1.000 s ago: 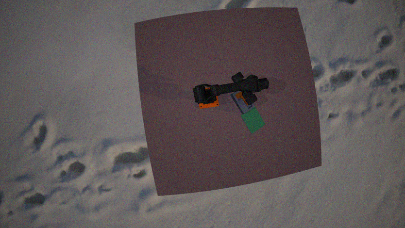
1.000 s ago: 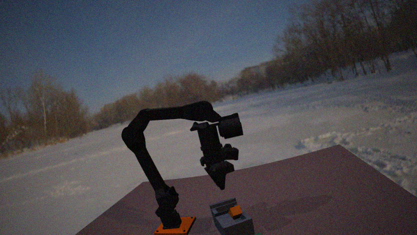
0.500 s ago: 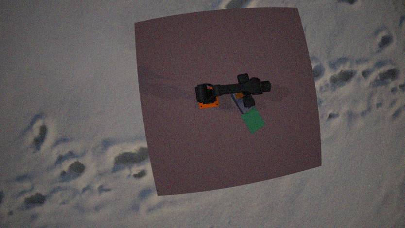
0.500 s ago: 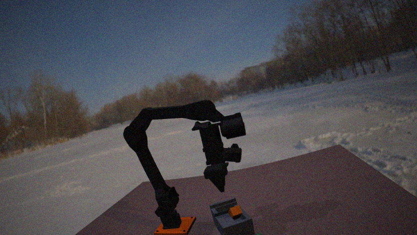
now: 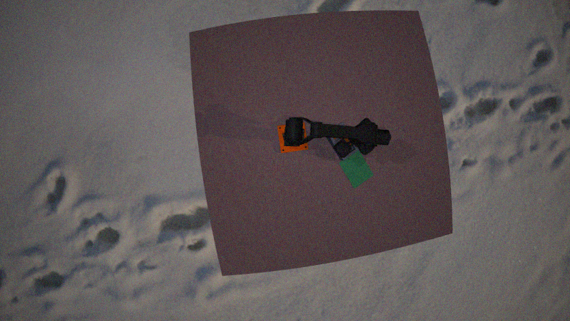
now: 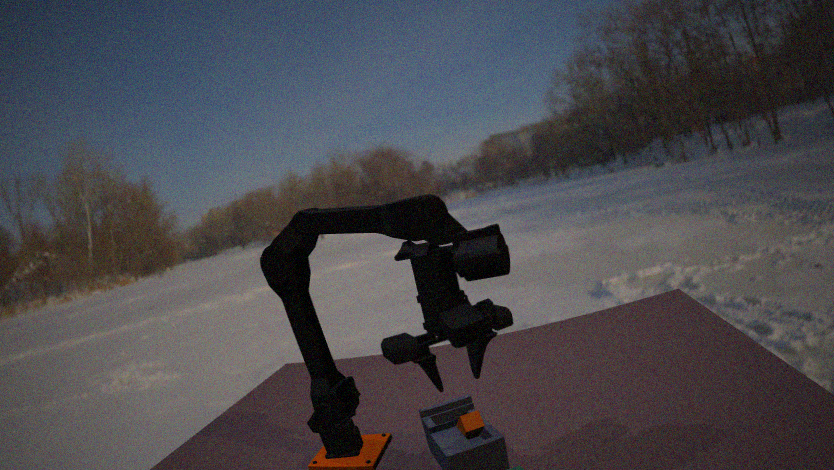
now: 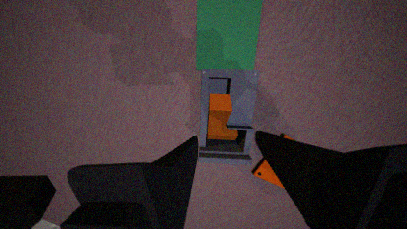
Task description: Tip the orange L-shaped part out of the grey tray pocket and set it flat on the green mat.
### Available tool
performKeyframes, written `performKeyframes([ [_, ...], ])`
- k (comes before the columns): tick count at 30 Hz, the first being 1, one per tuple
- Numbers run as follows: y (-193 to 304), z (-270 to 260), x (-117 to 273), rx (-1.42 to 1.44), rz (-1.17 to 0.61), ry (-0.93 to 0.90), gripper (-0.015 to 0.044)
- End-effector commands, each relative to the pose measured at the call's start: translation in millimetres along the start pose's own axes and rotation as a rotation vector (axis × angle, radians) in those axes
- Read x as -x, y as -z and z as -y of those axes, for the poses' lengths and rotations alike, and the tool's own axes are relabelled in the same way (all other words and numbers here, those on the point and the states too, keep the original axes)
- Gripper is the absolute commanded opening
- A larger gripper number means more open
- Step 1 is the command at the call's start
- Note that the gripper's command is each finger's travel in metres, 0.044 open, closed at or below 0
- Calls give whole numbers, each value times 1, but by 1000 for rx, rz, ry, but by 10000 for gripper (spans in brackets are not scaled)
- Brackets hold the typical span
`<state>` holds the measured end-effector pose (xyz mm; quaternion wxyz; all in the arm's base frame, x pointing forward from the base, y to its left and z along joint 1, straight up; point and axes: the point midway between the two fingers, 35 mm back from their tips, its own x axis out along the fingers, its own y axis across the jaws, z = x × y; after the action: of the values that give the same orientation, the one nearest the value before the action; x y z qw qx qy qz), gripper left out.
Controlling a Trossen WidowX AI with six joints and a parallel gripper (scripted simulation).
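Observation:
The orange part (image 5: pixel 346 140) (image 6: pixel 470 421) (image 7: pixel 221 104) is tipped in the pocket of the grey tray (image 6: pixel 475 455) (image 7: pixel 242 105). Its plain end, on the side toward the green mat (image 5: pixel 356 170) (image 7: pixel 230 34), stands up above the tray top. Its L-shaped end lies low in the pocket, at the far side from the mat. My gripper (image 6: pixel 459 384) (image 7: pixel 226 138) is open and empty, hanging above the tray. In the wrist view its fingertips are left and right of the tray's L-end. The arm hides much of the tray in the top view.
The arm's orange base plate (image 5: pixel 292 149) (image 7: pixel 270 174) is beside the tray, on the side away from the mat. The mat adjoins the tray's short edge. The brownish table (image 5: pixel 318 222) (image 6: pixel 612 373) extends around them.

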<state>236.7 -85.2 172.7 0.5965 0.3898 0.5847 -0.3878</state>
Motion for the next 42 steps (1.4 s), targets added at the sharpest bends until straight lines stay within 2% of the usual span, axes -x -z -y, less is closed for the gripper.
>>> performKeyframes([
  [1,-7,0,1,-134,2,-3,280],
  [11,-8,-1,-29,-134,2,-3,280],
  [42,-8,-1,-74,-134,2,-3,280],
])
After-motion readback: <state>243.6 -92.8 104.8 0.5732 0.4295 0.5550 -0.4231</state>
